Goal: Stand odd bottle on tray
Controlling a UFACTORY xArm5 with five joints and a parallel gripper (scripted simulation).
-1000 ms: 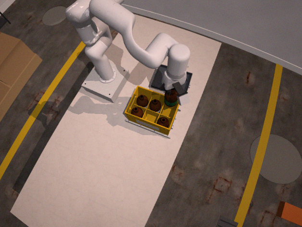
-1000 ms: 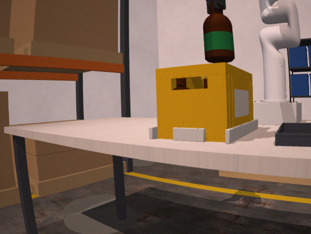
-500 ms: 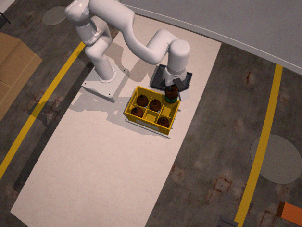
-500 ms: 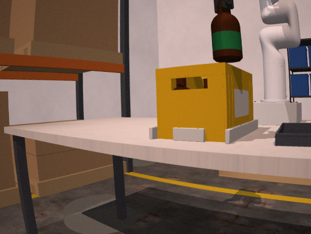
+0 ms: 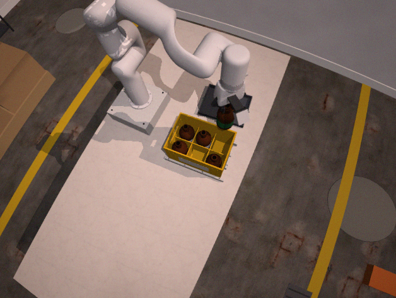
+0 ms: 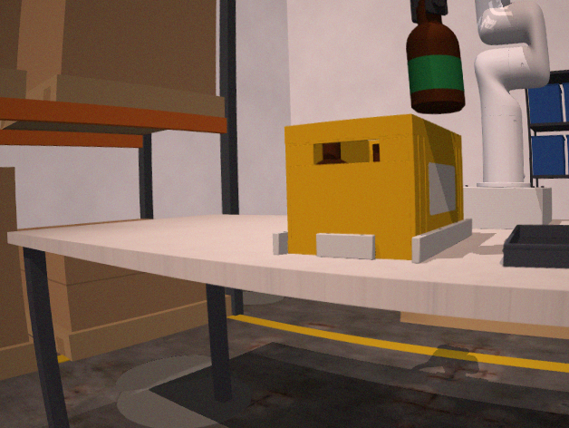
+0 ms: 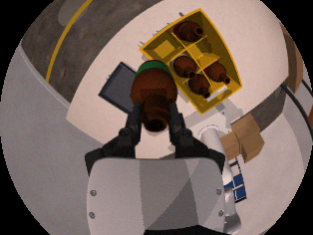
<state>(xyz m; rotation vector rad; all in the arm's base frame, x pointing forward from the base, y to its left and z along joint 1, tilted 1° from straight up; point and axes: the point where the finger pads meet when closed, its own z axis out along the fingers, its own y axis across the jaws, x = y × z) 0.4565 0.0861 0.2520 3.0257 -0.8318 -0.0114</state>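
Note:
My gripper (image 5: 226,108) (image 6: 429,13) (image 7: 155,111) is shut on the neck of a brown bottle with a green label (image 5: 225,119) (image 6: 435,72) (image 7: 154,89). The bottle hangs nearly upright, its base above the crate's rim height, near the crate's tray side. The yellow crate (image 5: 171,154) (image 6: 349,202) (image 7: 222,50) holds the other brown bottles, standing: two in the back row (image 5: 186,132) (image 5: 203,138) and two in the front row (image 5: 180,147) (image 5: 214,160). Its back right and front middle compartments are empty. The dark tray (image 5: 207,100) (image 6: 535,258) (image 7: 121,86) lies level beside the crate, partly hidden by the arm. Neck widths are hard to compare.
Low pale guide strips (image 5: 193,168) (image 6: 345,246) stand around the crate's foot. The arm's base block (image 5: 134,117) (image 6: 510,207) stands on the table to the left of the crate and tray in the top view. The table's edge runs beyond the tray.

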